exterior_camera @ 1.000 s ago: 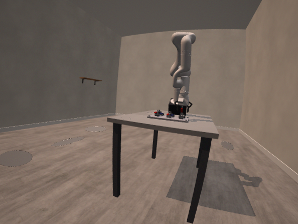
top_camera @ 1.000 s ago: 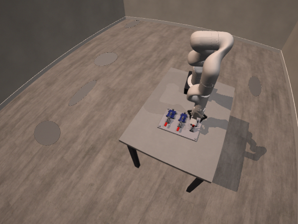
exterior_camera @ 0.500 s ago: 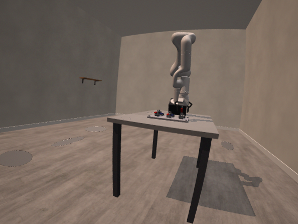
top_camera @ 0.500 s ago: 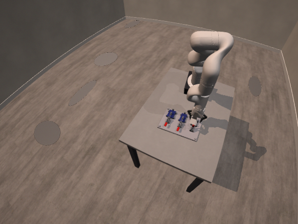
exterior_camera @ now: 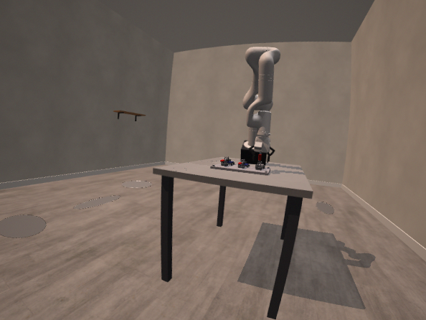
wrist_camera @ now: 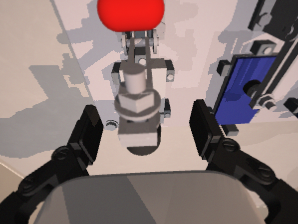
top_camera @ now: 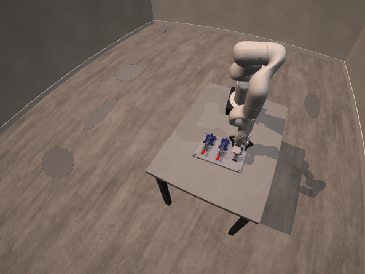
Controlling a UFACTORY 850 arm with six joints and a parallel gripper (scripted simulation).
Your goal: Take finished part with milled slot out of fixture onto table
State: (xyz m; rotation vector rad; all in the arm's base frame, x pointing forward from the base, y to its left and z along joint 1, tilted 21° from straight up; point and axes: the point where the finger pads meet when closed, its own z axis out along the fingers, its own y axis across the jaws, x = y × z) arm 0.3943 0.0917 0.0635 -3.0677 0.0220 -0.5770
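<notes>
Your gripper (top_camera: pixel 241 147) (wrist_camera: pixel 145 113) hovers with its fingers spread wide and nothing between them in its grip, above the end nest of the fixture plate (top_camera: pixel 215 161) (exterior_camera: pixel 239 169), where the finished part (wrist_camera: pixel 159 82) appears to sit, largely hidden beneath the clamp hardware in the wrist view; its slot cannot be made out; the red handle (exterior_camera: pixel 259 157) (wrist_camera: pixel 131 14) of that nest's clamp stands upright, so you have, by the look of it, the unlocking behind you, while the grasp, the lift, the flat laying on the table (top_camera: pixel 196 181) (exterior_camera: pixel 201 176) and the release remain; beside it, the middle blank (top_camera: pixel 223 144) (wrist_camera: pixel 246 90) and the far blank (top_camera: pixel 210 139) show blue in their nests, their red handles lying low, which suggests that both clamps are locked and need only be left alone, though you cannot judge their seating on the pads from here

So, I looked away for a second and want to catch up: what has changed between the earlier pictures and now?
Nothing has visibly changed in the top and outside views. The arm, the open gripper, the raised red handle and both blue blanks look the same. The close-up has no earlier picture to compare.
</notes>
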